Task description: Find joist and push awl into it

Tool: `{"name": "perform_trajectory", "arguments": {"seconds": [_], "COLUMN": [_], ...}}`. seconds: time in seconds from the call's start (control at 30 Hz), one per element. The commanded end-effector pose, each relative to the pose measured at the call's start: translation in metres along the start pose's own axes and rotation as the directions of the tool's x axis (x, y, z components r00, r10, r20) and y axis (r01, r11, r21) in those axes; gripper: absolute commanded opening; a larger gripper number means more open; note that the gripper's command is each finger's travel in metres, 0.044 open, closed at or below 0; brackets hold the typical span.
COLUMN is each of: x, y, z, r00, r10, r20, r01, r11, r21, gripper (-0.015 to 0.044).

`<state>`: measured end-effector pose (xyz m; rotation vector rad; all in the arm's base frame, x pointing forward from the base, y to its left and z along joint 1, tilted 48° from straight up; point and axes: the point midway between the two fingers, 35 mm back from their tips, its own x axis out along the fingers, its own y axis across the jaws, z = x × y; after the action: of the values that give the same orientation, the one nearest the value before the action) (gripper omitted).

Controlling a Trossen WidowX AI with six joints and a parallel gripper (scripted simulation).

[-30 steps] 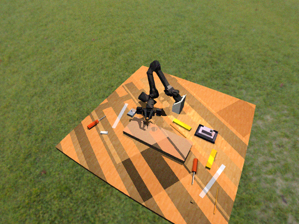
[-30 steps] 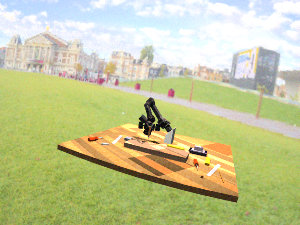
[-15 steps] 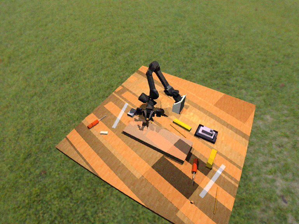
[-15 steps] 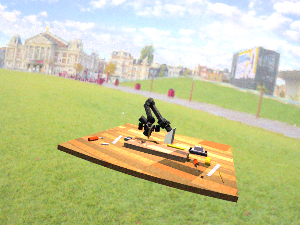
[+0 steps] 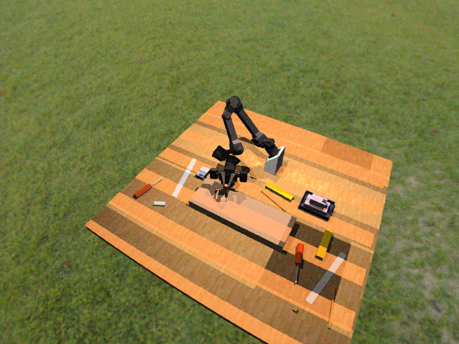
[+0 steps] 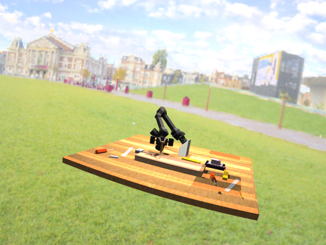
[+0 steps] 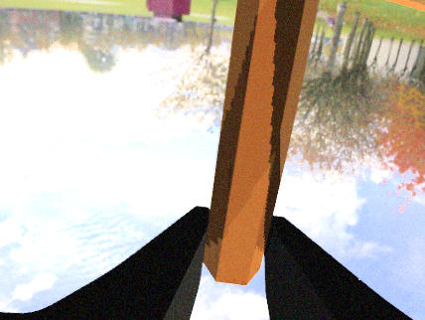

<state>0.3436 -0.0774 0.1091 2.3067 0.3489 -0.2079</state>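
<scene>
My gripper (image 5: 226,184) (image 6: 161,143) (image 7: 237,225) is shut on the awl (image 5: 226,191) (image 6: 161,153) (image 7: 248,164) by its orange-brown wooden handle. The awl stands about upright in the top and exterior views, its thin shaft pointing down at the left part of the floor panel (image 5: 254,220) (image 6: 171,163). The tip is at or just above the panel top; contact or entry is too small to tell. The stud finder (image 5: 317,203) (image 6: 215,161), light with a dark part, sits in the black tray (image 5: 312,213) (image 6: 214,166) right of the panel. The joist is hidden.
A grey upright plate (image 5: 273,164) (image 6: 184,149) stands behind the panel. Yellow blocks (image 5: 279,191) (image 5: 324,244) and a red screwdriver (image 5: 299,255) lie around its right side. Another red screwdriver (image 5: 142,191), a white strip (image 5: 184,177) and a grey block (image 5: 202,172) lie left.
</scene>
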Motion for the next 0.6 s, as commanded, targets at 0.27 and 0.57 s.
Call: {"name": "perform_trajectory", "arguments": {"seconds": [0.27, 0.57], "x": [-0.002, -0.002], "y": [-0.002, -0.002], "z": [0.017, 0.017], "r00": [1.000, 1.000], "r10": [-0.004, -0.004], "r20": [-0.009, -0.009], "r01": [0.004, 0.004], "r11": [1.000, 1.000], "r21": [-0.009, -0.009], "gripper": [0.0000, 0.0000]}}
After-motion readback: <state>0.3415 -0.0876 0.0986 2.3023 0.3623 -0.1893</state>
